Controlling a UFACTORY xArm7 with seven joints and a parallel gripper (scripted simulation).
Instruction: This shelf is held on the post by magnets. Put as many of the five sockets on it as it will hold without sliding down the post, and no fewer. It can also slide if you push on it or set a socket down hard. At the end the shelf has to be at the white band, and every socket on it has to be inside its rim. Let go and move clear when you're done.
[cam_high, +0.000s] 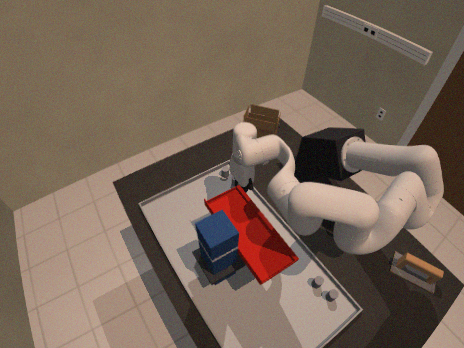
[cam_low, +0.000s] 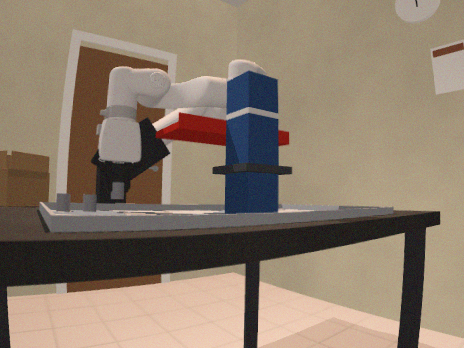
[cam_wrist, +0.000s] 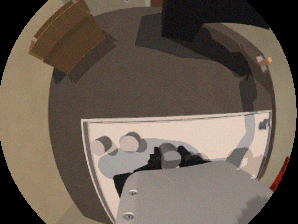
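While hand (cam_low: 117, 192) grips socket (cam_low: 118, 190) above tray (cam_low: 150, 220) corner, red shelf (cam_low: 200, 129) overhangs close.

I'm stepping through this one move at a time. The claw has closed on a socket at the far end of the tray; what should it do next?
Probably lift straight up. The claw grips a socket low over the tray, below the red shelf, which carries no sockets yet. Rising first should clear the shelf's rim without nudging it off the white band.

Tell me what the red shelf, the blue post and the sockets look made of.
Red shelf: flat matte colour, likely painted metal or plastic. Blue post: the same matte finish, material unclear. Sockets: dull grey cylinders, probably metal.
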